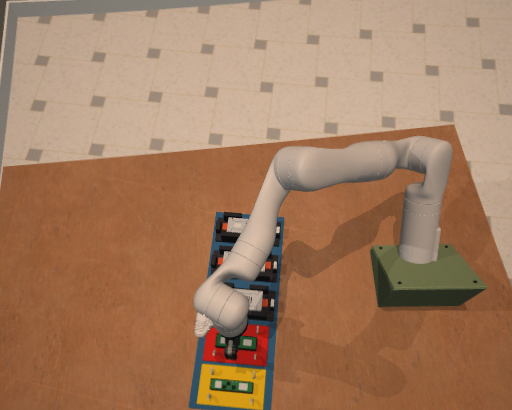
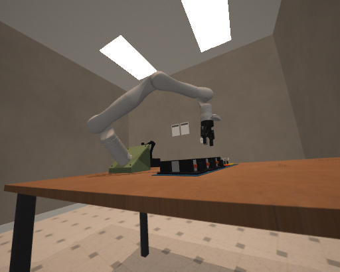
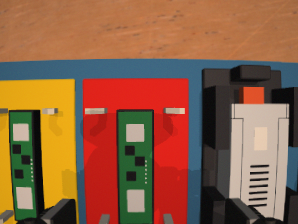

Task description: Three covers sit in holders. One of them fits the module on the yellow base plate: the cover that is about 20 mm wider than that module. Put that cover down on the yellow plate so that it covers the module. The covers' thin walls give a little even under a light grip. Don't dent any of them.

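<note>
The yellow base plate with its green module lies at the near end of a blue mat. A red plate with another green module lies beside it. Three grey-white covers sit in black holders further along: the nearest, the middle and the far one, all partly hidden by the arm. My gripper hangs open and empty well above the red plate; it also shows in the exterior view. In the wrist view the yellow plate is left, the nearest cover right.
The arm's green base stands to the right of the mat. Small grey pegs stand on the plates around each module. Each holder has an orange tab at the cover's end.
</note>
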`<state>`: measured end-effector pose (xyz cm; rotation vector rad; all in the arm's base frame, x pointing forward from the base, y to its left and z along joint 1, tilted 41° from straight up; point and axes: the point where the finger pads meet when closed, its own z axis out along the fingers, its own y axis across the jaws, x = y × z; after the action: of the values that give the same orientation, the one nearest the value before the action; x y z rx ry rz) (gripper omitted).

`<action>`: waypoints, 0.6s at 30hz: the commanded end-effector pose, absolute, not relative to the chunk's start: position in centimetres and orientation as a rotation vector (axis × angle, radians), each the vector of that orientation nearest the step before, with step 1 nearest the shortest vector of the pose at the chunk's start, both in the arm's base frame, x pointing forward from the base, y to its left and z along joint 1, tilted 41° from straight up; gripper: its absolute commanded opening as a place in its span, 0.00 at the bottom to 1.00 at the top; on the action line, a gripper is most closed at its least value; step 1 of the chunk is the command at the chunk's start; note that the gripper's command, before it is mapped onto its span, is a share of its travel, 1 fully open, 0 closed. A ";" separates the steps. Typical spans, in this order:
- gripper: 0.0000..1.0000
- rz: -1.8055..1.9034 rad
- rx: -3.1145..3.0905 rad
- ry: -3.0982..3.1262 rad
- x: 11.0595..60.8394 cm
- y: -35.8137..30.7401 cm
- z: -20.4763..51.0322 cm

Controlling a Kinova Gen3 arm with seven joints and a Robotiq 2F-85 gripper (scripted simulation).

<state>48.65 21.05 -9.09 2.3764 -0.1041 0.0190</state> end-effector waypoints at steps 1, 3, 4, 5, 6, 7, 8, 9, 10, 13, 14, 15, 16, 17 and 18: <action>1.00 0.027 2.381 -0.102 48.6 20.4 -8.3; 1.00 0.039 2.391 -0.099 48.6 19.5 -7.6; 1.00 0.045 2.395 -0.097 48.6 19.0 -7.2; 1.00 0.051 2.400 -0.095 48.5 18.6 -6.8; 1.00 0.057 2.405 -0.093 48.5 18.1 -6.4; 1.00 0.063 2.410 -0.092 48.5 17.6 -6.0; 1.00 0.069 2.414 -0.090 48.4 17.2 -5.6; 1.00 0.076 2.419 -0.088 48.4 16.7 -5.2; 1.00 0.076 2.419 -0.088 48.4 16.7 -5.2; 1.00 0.076 2.419 -0.088 48.4 16.7 -5.2; 1.00 0.076 2.419 -0.088 48.4 16.7 -5.2; 1.00 0.076 2.419 -0.088 48.4 16.7 -5.2; 1.00 0.076 2.419 -0.088 48.4 16.7 -5.2; 1.00 0.068 2.414 -0.090 48.3 16.4 -5.0; 1.00 0.069 2.415 -0.090 48.3 15.9 -4.6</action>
<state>48.32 16.57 -5.27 2.4141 -0.0899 0.0673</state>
